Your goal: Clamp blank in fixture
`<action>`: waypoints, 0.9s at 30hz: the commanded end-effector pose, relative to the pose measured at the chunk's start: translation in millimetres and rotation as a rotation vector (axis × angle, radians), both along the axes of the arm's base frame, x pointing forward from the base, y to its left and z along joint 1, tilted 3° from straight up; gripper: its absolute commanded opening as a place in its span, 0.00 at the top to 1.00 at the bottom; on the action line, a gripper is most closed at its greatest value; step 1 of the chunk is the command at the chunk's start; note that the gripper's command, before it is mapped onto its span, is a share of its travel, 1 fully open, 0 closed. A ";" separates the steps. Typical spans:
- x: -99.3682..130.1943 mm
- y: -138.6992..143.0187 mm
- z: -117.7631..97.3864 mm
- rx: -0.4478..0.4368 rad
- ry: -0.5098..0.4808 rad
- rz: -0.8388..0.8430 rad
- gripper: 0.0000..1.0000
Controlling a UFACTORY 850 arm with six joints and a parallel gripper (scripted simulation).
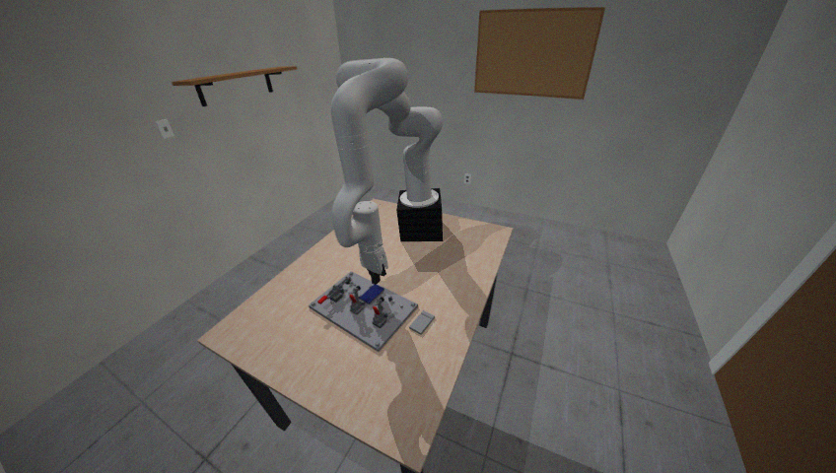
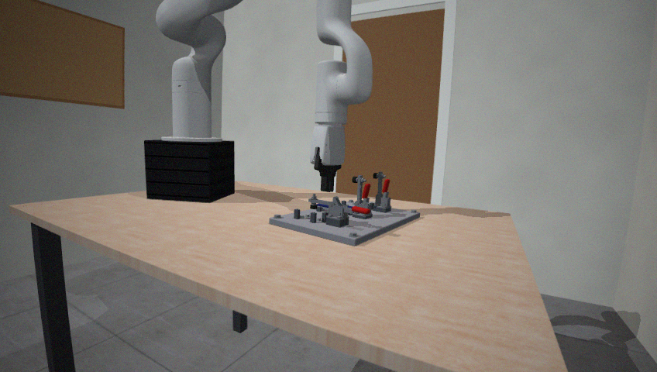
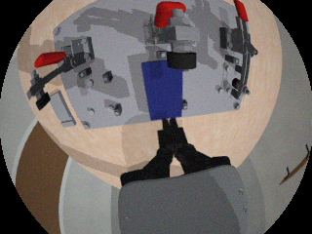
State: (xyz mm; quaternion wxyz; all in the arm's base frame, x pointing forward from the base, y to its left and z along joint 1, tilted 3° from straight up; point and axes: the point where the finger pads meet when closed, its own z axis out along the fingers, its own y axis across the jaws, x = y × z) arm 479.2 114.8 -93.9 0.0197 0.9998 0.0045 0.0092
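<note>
The blue blank (image 1: 371, 293) lies in the middle nest of the grey fixture plate (image 1: 363, 309); it also shows in the wrist view (image 3: 163, 90). My gripper (image 1: 376, 272) is shut and empty. It hangs a little above the blank's end nearest the robot base, as the wrist view (image 3: 171, 124) and the exterior view (image 2: 327, 186) show. The middle clamp's red handle (image 3: 171, 12) is at the blank's far end. Two red handles (image 2: 366, 190) (image 2: 386, 185) stand upright; one (image 2: 360, 210) lies low. The grey finished part (image 1: 421, 322) lies flat on the table beside the plate.
The plate carries three toggle clamps, with pins and blocks standing up around the nests. The black robot pedestal (image 1: 419, 214) stands at the back of the table. The finished part is hidden in the exterior view.
</note>
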 end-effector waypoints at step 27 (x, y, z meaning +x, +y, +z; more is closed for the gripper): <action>-40.7 -2.0 -4.6 0.000 -0.007 0.000 1.00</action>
